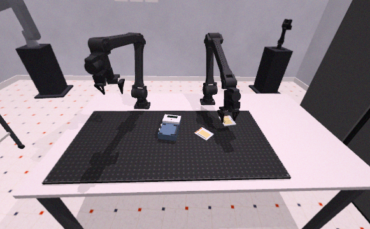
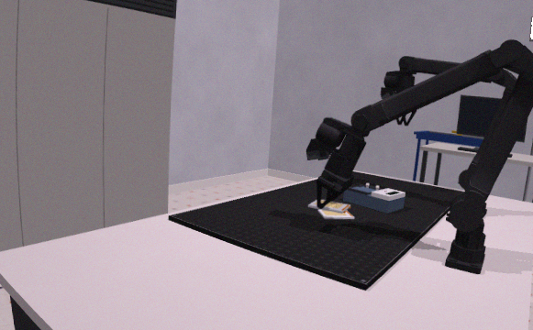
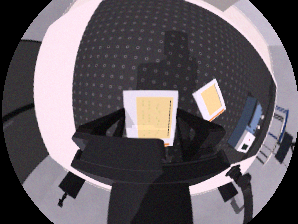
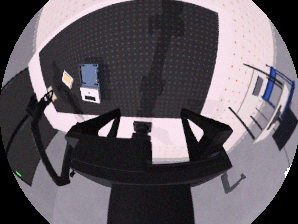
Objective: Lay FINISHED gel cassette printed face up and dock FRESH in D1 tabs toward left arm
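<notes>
"How does the left gripper (image 1: 228, 116) (image 2: 323, 203) (image 3: 150, 111) (image 4: 51, 91) stand?"

"Fingers well spread, pinching a cassette (image 1: 228, 120) (image 2: 338, 207) (image 3: 150, 107) (image 4: 53, 93) by opposite edges; its yellow gel panel faces up, and it hangs above the deck (image 1: 159, 162) (image 2: 266, 238) (image 3: 115, 50) (image 4: 130, 55) on the left-arm side of the dock (image 1: 169, 129) (image 2: 369, 200) (image 3: 246, 117) (image 4: 90, 75)."

"And the other cassette (image 1: 204, 133) (image 2: 336, 214) (image 3: 210, 99) (image 4: 67, 79)?"

"Lying on the deck, apart from the dock, between it and the pinched one; I cannot read which is FINISHED and which is FRESH."

"The right gripper (image 1: 111, 86) (image 2: 405, 121) (image 4: 150, 111)?"

"Spread wide, with nothing between its fingers; it hangs well apart from the dock, on the side opposite the cassettes."

"The dock itself?"

"Upright on the deck, which lies on the bench (image 1: 302, 143) (image 2: 179, 275) (image 3: 47, 95) (image 4: 215, 85); its blue bay lies beside its white display end; no gripper touches it."
</notes>
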{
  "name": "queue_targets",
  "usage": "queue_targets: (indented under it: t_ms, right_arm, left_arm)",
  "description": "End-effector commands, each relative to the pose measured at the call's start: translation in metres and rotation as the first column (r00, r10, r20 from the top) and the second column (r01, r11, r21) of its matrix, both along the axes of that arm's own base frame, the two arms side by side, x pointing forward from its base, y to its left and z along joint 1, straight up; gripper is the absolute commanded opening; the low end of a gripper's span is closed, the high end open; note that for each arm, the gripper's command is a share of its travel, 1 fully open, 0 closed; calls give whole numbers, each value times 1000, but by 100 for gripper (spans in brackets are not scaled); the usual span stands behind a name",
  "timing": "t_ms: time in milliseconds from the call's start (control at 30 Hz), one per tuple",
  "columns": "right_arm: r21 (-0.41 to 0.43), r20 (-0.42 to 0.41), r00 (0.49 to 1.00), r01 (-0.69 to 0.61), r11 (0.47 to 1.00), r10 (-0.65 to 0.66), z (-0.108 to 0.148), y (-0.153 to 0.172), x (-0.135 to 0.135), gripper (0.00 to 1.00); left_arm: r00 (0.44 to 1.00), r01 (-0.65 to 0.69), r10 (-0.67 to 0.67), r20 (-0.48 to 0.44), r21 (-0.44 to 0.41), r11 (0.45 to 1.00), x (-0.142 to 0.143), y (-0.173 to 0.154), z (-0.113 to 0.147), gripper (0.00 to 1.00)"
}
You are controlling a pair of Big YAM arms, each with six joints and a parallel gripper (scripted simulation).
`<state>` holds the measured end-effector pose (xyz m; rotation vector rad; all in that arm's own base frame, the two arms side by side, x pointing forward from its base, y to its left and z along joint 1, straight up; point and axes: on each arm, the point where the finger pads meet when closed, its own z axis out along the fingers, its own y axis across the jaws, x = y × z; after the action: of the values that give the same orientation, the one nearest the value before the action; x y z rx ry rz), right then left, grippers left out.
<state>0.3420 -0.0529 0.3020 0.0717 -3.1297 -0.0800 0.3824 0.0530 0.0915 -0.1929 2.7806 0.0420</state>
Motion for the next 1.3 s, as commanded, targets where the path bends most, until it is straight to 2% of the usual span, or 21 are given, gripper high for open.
queue_targets:
  t_ms: [0, 1267]
  right_arm:
    - [-5, 42, 999, -13, 1000, 13, 23, -2, 14, 100]
    - [-5, 42, 999, -13, 1000, 13, 23, -2, 14, 100]
  left_arm:
    - [1000, -12, 12, 9, 2, 1000, 4, 3, -3, 0]
    - [1000, -19, 19, 11, -2, 1000, 4, 3, -19, 0]
